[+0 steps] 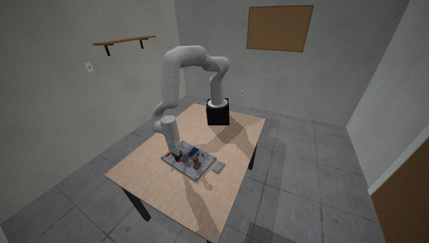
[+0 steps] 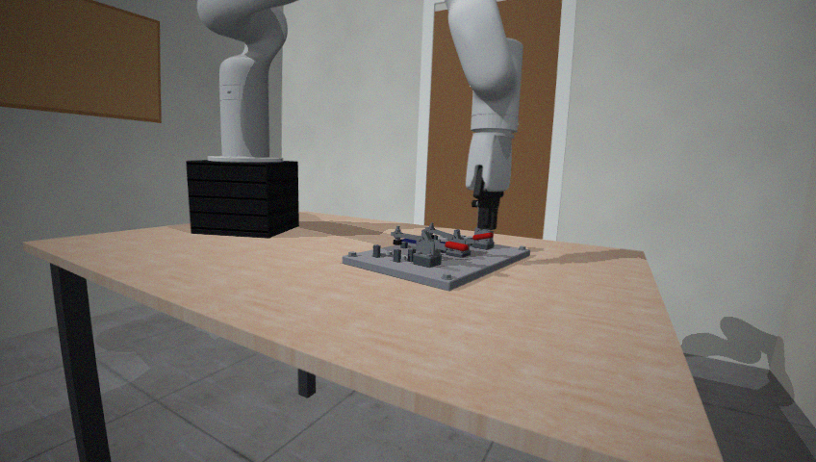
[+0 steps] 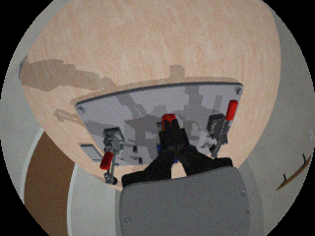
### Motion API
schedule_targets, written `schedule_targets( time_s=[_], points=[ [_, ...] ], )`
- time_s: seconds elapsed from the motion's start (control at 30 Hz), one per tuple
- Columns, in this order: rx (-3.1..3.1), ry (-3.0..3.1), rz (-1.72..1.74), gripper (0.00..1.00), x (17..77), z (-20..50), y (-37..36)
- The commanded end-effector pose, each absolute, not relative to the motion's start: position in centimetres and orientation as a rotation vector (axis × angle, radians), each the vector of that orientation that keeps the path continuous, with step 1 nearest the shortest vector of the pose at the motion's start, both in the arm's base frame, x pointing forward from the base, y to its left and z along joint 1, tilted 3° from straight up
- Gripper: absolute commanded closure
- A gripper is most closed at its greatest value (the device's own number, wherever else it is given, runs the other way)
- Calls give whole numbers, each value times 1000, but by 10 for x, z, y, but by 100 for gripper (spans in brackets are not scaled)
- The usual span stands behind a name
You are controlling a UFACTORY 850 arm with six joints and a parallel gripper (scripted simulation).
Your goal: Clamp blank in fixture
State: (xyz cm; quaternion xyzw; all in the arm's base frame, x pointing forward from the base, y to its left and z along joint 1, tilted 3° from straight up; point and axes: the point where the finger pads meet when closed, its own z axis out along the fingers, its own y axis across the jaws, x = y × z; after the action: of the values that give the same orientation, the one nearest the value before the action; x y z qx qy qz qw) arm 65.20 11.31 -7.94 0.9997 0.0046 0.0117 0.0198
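The blue blank (image 1: 193,152) (image 2: 408,241) lies in the middle nest on the grey fixture plate (image 1: 179,167) (image 2: 486,261) (image 3: 189,93). The middle clamp's arm reaches over the blank. Its red grip (image 1: 179,160) (image 2: 482,236) (image 3: 168,117) lies low, pointing away from the blank. My gripper (image 1: 177,158) (image 2: 487,227) (image 3: 169,127) is shut and points down, with its fingertips right over that grip. Whether they touch it, and whether the handle rests on its stop, I cannot tell. The finished part (image 1: 218,167) (image 3: 90,151) lies flat on the table beside the plate. The blank's seating is partly hidden.
A side clamp with a red grip (image 1: 167,154) (image 2: 456,245) (image 3: 231,110) stands at one end of the plate. Another clamp's red grip (image 1: 195,160) (image 3: 106,160) is at the finished part's end. Short posts (image 2: 396,255) stand on the plate.
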Motion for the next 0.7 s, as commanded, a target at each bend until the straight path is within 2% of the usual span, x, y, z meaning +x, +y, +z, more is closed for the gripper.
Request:
schedule_targets(
  time_s=[0.0, 0.67],
  points=[
    [3102, 14, 40, 100, 653, -78, 113],
    [3102, 14, 40, 100, 651, -78, 113]
  ],
)
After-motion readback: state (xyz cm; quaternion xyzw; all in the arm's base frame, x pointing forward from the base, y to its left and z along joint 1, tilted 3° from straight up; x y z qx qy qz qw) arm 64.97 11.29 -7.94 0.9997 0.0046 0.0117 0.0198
